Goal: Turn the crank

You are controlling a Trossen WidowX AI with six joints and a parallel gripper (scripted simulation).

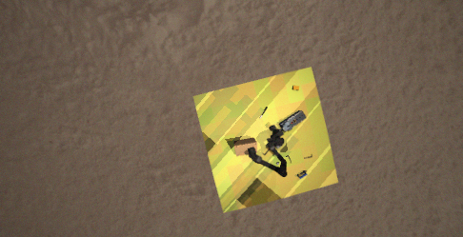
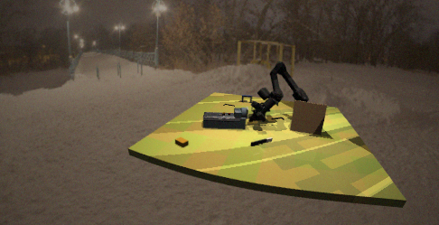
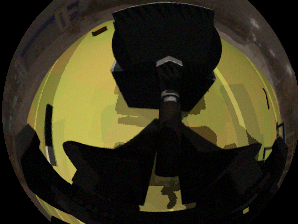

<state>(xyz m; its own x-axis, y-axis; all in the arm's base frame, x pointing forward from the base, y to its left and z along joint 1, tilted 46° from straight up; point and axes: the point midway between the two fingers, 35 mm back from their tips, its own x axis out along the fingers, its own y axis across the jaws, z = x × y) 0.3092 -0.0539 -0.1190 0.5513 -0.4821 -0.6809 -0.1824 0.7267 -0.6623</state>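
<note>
The machine (image 1: 296, 119) (image 2: 223, 123) (image 3: 137, 90) is a long dark grey box with a round grey part (image 2: 240, 112) (image 3: 167, 37) at the end towards the arm. In the wrist view the crank handle (image 3: 170, 117) is a dark upright cylinder with a pale ring near its machine end. My gripper (image 3: 165, 123) is shut on this handle, one finger on each side. In the top and exterior views it is at the arm end of the machine. The red pointer and the brass zero marks are too small and dark to tell apart, so their alignment cannot be read.
A brown box (image 1: 245, 148) (image 2: 308, 117) stands beside the arm's base. An orange block (image 1: 295, 88) (image 2: 182, 142), a black stick with a pale end (image 1: 264, 111) (image 2: 260, 143) (image 3: 49, 125), a small blue item (image 1: 302, 174) (image 2: 247, 98) and thin hooked pieces lie around the machine. Patterned shadows cross the table.
</note>
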